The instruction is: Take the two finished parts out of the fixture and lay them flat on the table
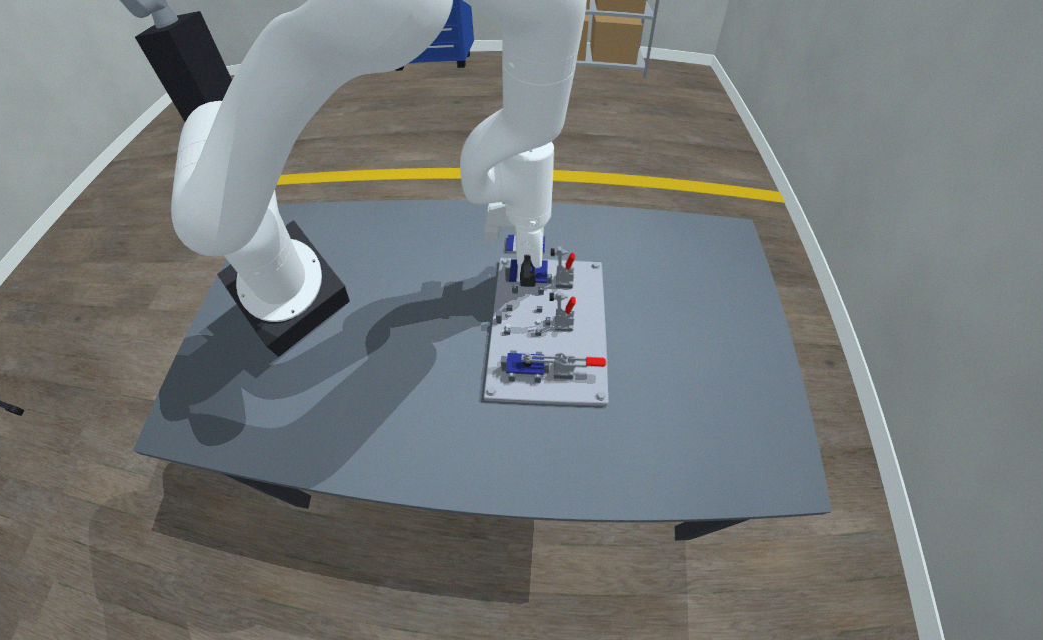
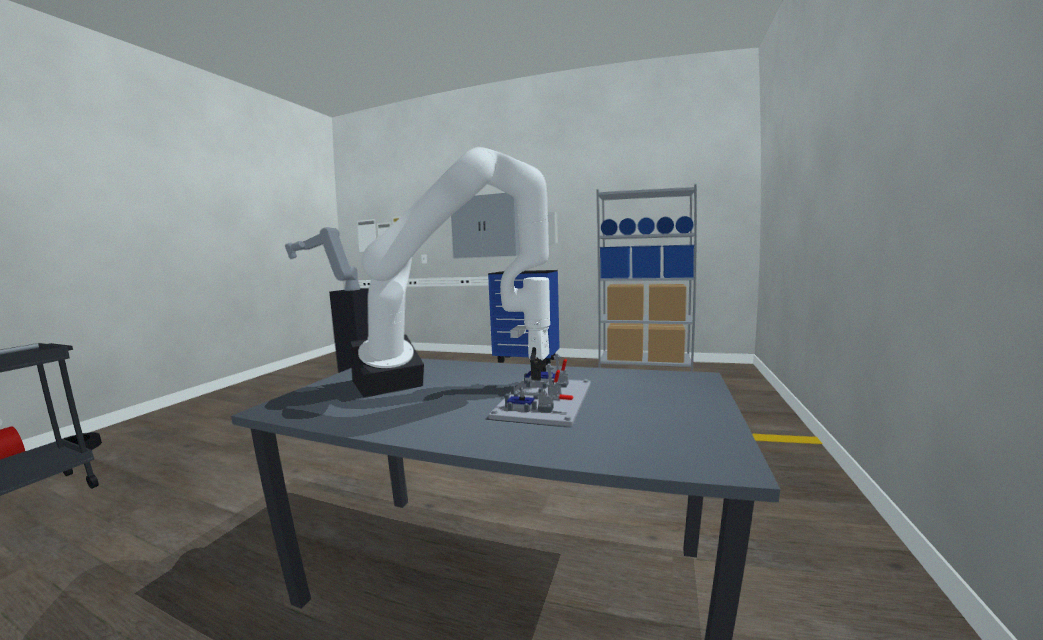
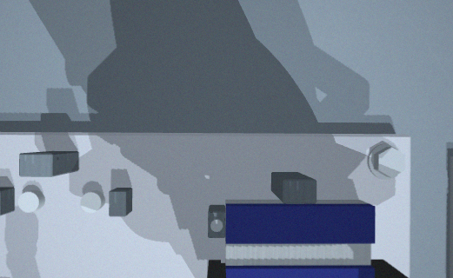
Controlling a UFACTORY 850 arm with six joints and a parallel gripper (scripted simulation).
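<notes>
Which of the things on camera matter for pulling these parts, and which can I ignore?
Job in hand:
hand, shut on the slotted blue part at the far end of the fixture plate
clamped blue part at the near end, likely the blank
toggle clamps
table

Lying about:
shelf rack
blue cabinet
cart
grey arm by the wall

Around the fixture plate (image 1: 593, 333), bare table (image 1: 708, 333) is left on the side away from the arm's base (image 1: 332, 295). On the plate, passage is narrowed by upright red-handled clamps (image 1: 563, 268), a flat-lying clamp (image 1: 569, 364), and small stops (image 3: 49, 163).
</notes>
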